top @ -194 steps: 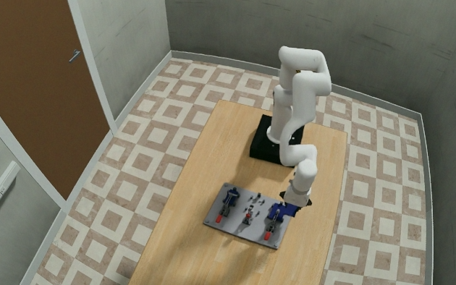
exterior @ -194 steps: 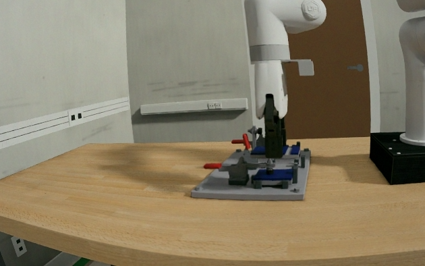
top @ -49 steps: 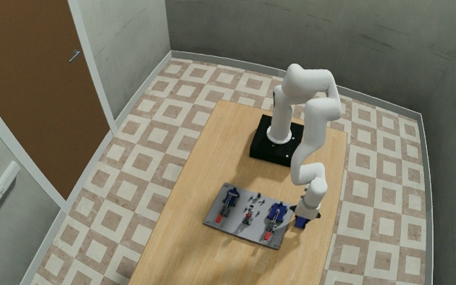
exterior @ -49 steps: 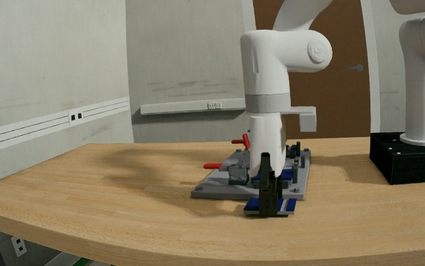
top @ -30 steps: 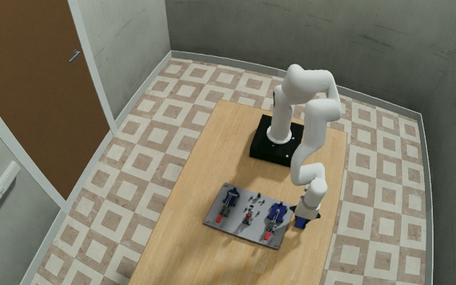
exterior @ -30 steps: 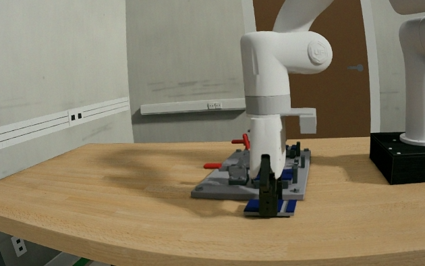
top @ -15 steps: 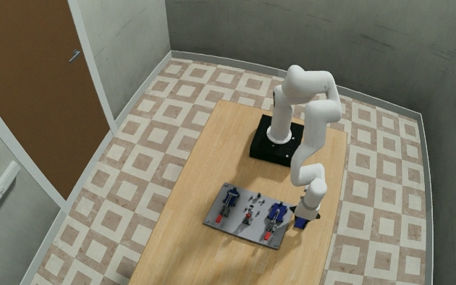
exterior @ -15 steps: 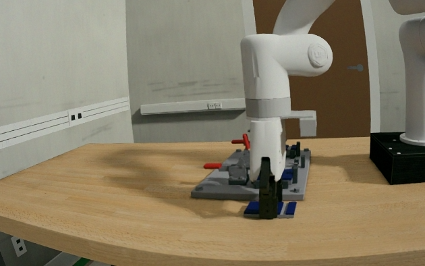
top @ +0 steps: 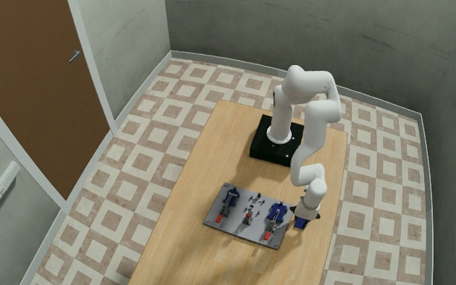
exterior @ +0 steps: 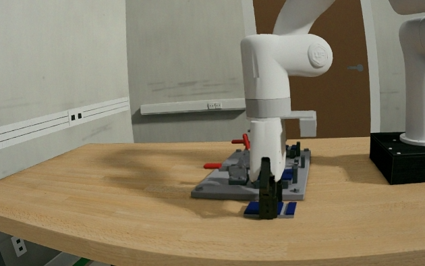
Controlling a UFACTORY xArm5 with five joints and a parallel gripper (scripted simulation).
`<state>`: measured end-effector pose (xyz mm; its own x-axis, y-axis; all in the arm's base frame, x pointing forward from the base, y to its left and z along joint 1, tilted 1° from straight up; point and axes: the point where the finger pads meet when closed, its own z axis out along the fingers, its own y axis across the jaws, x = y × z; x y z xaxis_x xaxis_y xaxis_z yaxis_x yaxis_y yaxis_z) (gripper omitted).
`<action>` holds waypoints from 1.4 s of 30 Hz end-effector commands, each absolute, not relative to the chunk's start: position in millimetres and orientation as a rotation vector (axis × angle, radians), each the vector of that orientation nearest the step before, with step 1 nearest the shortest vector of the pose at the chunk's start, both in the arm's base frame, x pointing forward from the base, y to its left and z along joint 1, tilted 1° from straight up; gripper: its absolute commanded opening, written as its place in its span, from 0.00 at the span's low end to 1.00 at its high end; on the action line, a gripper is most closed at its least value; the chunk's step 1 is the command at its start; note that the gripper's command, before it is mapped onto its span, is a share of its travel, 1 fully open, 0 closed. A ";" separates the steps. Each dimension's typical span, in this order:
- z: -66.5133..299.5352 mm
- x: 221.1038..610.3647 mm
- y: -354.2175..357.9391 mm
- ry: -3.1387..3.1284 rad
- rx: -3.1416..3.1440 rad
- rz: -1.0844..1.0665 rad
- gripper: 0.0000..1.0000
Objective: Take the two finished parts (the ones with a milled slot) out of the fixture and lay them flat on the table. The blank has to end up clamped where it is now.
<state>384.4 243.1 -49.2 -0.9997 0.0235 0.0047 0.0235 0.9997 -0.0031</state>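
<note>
We see the black jaws partly closed around a flat blue slotted part (exterior: pixel 253 208) lying on the pale wooden desk (exterior: pixel 111 202), just beside the grey fixture plate (exterior: pixel 212 192).

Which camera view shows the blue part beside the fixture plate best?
The exterior view: the blue part lies flat on the table, pincer shut on it. The top view shows only a blue patch under the wrist.

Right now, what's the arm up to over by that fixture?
The arm's claw is shut on a blue slotted part, which lies flat on the table just beside the gray fixture plate. It has not let go yet. On the plate, two stations hold blue parts; the middle station looks vacant.
</note>
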 end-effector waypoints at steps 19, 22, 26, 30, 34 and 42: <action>-47.8 385.8 244.0 -3.140 -0.037 0.001 0.82; -47.8 385.9 244.0 -3.140 -0.037 0.001 0.82; -47.8 385.9 244.0 -3.140 -0.037 0.001 0.82; -47.8 385.9 244.0 -3.140 -0.037 0.001 0.82; -47.8 385.9 244.0 -3.140 -0.037 0.001 0.82; -47.2 385.9 244.0 -3.140 -0.037 0.001 0.82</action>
